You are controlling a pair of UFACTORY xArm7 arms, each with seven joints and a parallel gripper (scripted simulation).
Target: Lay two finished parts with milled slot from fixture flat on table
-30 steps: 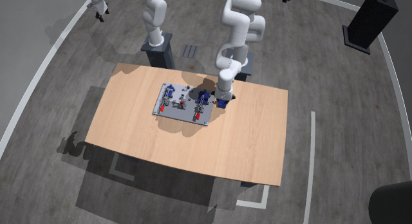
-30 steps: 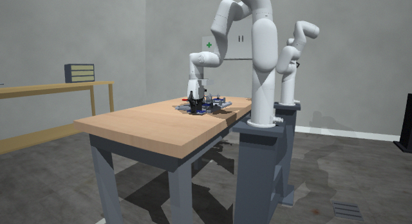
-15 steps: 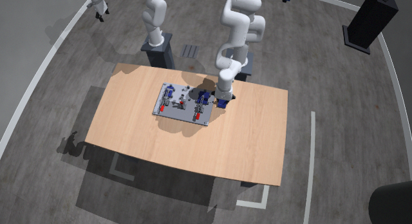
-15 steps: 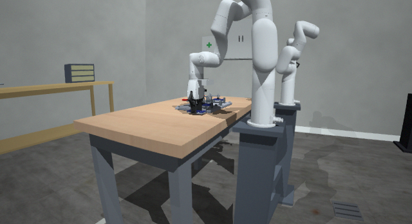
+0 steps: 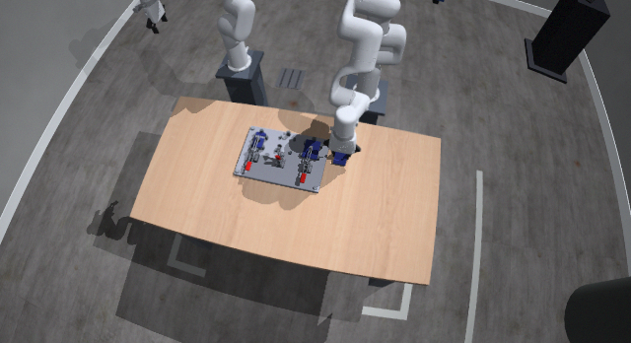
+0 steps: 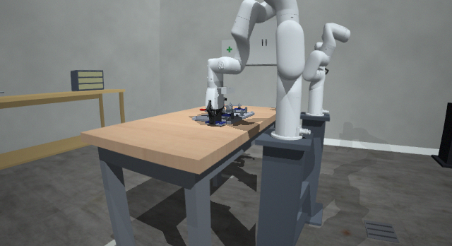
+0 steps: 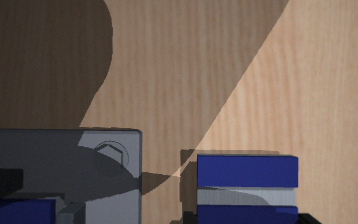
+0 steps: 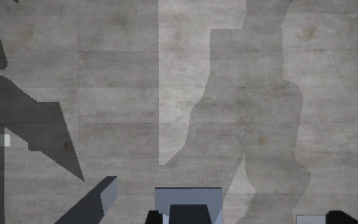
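My left gripper (image 5: 343, 151) (image 6: 215, 121) (image 7: 247, 218) is shut on a blue slotted part (image 5: 340, 160) (image 7: 247, 171), with a grey slot across its top. The part is level, at or just above the wooden table (image 5: 385, 210) (image 6: 148, 129), beside the fixture plate (image 5: 283, 178) (image 7: 114, 202); contact cannot be told. A blue part (image 5: 312, 148) (image 7: 25, 212) sits in the plate's near-gripper clamp station, another blue part (image 5: 259, 137) in the far one. Which is slotted is too small to tell. The middle station shows no blue part. My right gripper (image 5: 160, 26) (image 8: 245, 219) is open and empty, away from the table.
Toggle clamps with a red handle (image 5: 303, 177), another red handle (image 5: 247, 166) and a middle red handle (image 5: 278, 157) stand on the plate. A bolt head (image 7: 110, 157) marks the plate corner near the held part. The right arm's pedestal (image 5: 244, 84) stands behind the table.
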